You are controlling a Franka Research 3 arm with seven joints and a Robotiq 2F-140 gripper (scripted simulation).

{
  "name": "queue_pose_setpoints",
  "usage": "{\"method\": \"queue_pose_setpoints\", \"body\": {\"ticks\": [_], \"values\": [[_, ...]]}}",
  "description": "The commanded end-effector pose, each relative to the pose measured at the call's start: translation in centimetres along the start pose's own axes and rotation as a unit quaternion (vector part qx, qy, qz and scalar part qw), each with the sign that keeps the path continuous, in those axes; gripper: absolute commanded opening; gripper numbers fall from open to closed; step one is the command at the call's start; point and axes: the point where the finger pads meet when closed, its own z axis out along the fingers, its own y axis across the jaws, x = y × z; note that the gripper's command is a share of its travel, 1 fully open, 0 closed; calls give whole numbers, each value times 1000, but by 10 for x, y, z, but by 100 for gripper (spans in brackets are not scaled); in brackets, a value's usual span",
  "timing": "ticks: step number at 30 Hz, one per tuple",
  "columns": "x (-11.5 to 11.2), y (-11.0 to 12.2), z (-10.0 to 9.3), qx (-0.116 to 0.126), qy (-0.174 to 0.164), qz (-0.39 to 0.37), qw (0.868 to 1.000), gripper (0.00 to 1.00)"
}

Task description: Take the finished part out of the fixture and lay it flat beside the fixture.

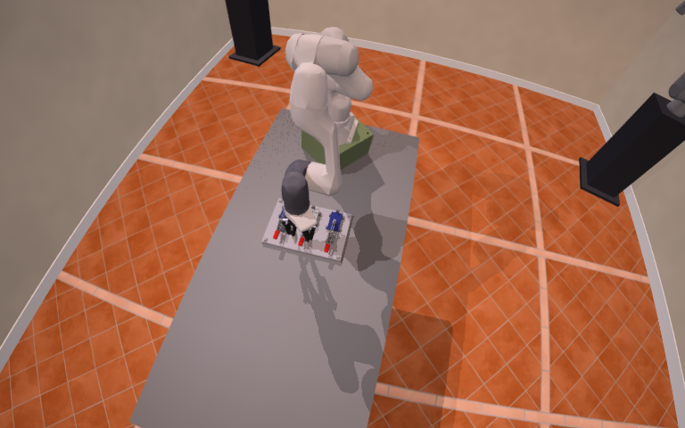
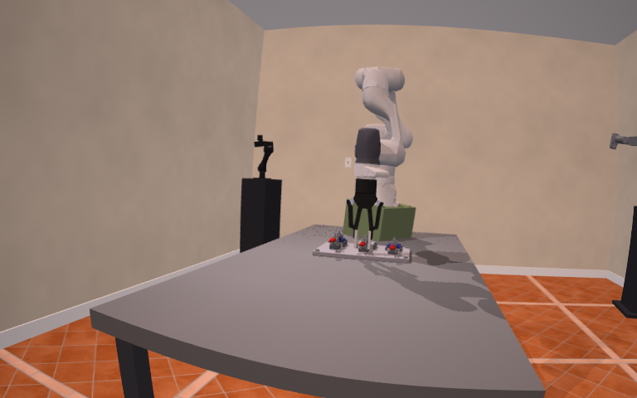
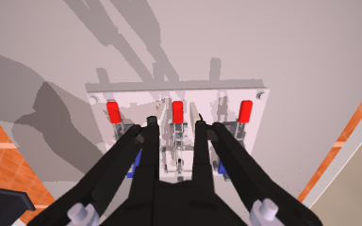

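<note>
The grey fixture plate (image 1: 314, 251) (image 2: 327, 251) (image 3: 141, 93) lies on the table with three toggle clamps with red handles (image 3: 113, 112) (image 3: 245, 110). The outer stations hold blue blanks: the left one (image 1: 282, 214) (image 3: 136, 163) and the right one (image 1: 334, 218) (image 3: 220, 166). The middle station holds the pale grey finished part (image 3: 171, 152), mostly hidden by its clamp. My gripper (image 1: 298, 233) (image 2: 362, 240) (image 3: 177, 109) points straight down over the middle station. Its fingers are partly open and straddle the middle clamp, one on each side. I cannot see them touching the part.
The arm's green base block (image 1: 356, 146) (image 2: 396, 222) stands behind the fixture. The grey table (image 1: 262, 327) (image 2: 305, 318) stretches in front of the plate. Black camera stands (image 1: 626, 146) (image 2: 260, 211) are on the floor off the table.
</note>
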Motion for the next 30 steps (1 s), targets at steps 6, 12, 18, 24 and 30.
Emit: {"method": "queue_pose_setpoints", "body": {"ticks": [6, 12, 18, 24, 30], "values": [[2, 0, 0, 0, 2, 1, 1000, 28], [2, 0, 0, 0, 2, 1, 1000, 0], [2, 0, 0, 0, 2, 1, 1000, 0], [2, 0, 0, 0, 2, 1, 1000, 0], [2, 0, 0, 0, 2, 1, 1000, 0]]}}
